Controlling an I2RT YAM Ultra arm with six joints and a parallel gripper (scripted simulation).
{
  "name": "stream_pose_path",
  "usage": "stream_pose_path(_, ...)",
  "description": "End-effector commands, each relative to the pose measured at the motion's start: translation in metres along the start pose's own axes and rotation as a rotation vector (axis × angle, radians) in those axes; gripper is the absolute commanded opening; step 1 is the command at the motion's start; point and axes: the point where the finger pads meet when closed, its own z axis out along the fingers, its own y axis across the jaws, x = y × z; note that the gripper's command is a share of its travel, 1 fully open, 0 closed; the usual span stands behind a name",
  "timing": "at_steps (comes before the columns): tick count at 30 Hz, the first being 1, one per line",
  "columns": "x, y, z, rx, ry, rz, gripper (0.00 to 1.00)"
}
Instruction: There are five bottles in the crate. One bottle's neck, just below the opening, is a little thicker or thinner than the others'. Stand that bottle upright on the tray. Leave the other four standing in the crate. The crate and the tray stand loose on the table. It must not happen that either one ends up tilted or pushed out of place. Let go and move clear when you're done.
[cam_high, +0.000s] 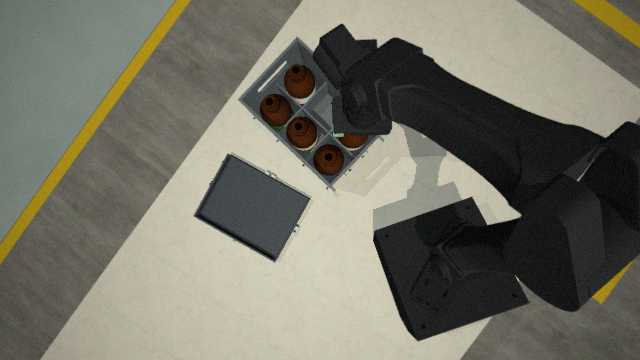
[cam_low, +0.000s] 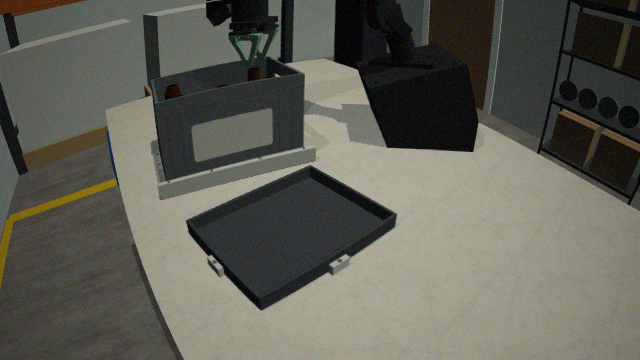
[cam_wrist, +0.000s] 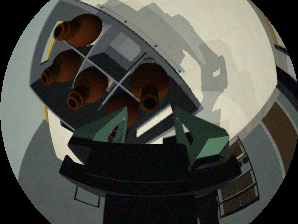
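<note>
The grey crate (cam_high: 296, 50) (cam_low: 175, 135) (cam_wrist: 182, 92) holds five upright brown bottles. Three stand towards its far end: one bottle (cam_high: 299, 82) (cam_wrist: 85, 30), a second bottle (cam_high: 275, 110) (cam_wrist: 67, 65) and a third bottle (cam_high: 302, 132) (cam_wrist: 92, 85). At the near end are a corner bottle (cam_high: 328, 159) (cam_wrist: 122, 106) and a bottle (cam_high: 353, 141) (cam_wrist: 149, 80) beside the empty compartment. My gripper (cam_low: 253, 62) (cam_wrist: 150, 110) is open, pointing down, its tips just above that last bottle's mouth. I cannot tell which neck differs. The dark tray (cam_high: 252, 207) (cam_low: 290, 230) holds nothing.
A pale ledge (cam_low: 235, 172) runs along the crate's foot. Small pale blocks (cam_low: 339, 264) sit against the tray's edge. The crate's walls and dividers (cam_wrist: 107, 77) surround the bottles closely. The black arm base (cam_high: 450, 270) (cam_low: 425, 105) stands to the right of crate and tray.
</note>
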Motion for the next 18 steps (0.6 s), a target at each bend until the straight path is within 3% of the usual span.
stream_pose_path(1, -0.017, 0.007, -0.010, -0.029, -0.049, 0.009, 0.61)
stream_pose_path(3, -0.019, 0.007, -0.015, -0.040, -0.065, 0.012, 0.61)
stream_pose_path(14, -0.006, 0.001, 0.009, -0.007, -0.016, 0.003, 0.61)
stream_pose_path(18, -0.005, 0.001, 0.009, -0.011, -0.020, 0.001, 0.61)
